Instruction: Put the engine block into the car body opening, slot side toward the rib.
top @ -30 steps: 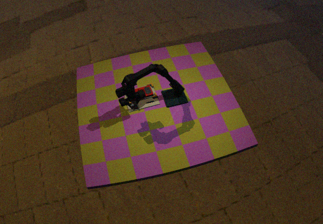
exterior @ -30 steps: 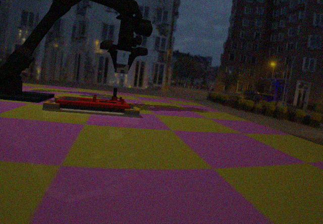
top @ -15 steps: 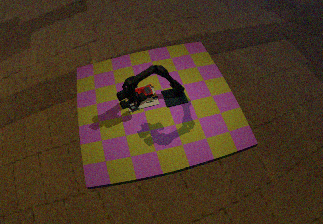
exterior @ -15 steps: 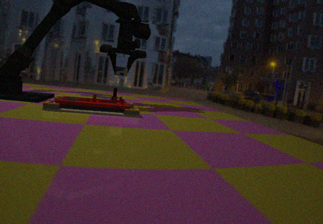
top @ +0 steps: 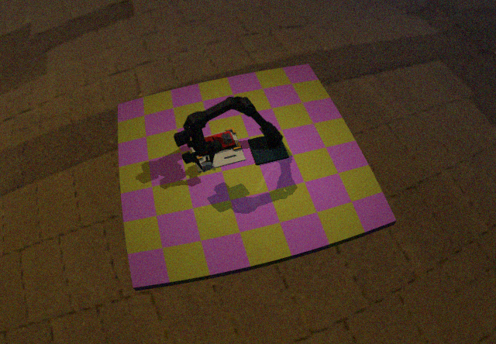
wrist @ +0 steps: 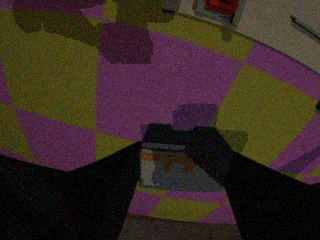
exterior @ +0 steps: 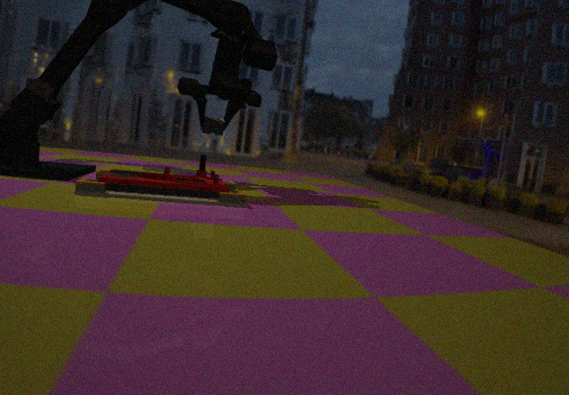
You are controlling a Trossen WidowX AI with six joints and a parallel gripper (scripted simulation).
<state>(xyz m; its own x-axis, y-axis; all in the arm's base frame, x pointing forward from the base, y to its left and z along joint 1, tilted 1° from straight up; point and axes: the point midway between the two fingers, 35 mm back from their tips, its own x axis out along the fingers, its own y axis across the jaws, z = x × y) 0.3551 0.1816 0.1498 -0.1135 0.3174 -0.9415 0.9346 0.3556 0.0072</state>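
Observation:
My gripper (exterior: 213,124) (wrist: 182,151) is shut on the engine block (exterior: 212,127) (wrist: 170,170), a small dark grey block between the fingers. It hangs well above the mat, over the end of the car body. The car body (top: 224,138) (exterior: 160,181) is red and low and sits on a pale base plate (top: 232,158) (exterior: 160,195) (wrist: 280,14). A black upright peg (exterior: 202,163) stands at the body's end, below the gripper. In the top view the arm hides the gripper and the block. The opening and the rib are too dark to make out.
The arm's dark base slab (top: 270,152) (exterior: 45,170) stands beside the base plate. Everything rests on a purple and yellow checkered mat (top: 256,228) (exterior: 276,253), with brick floor around the mat.

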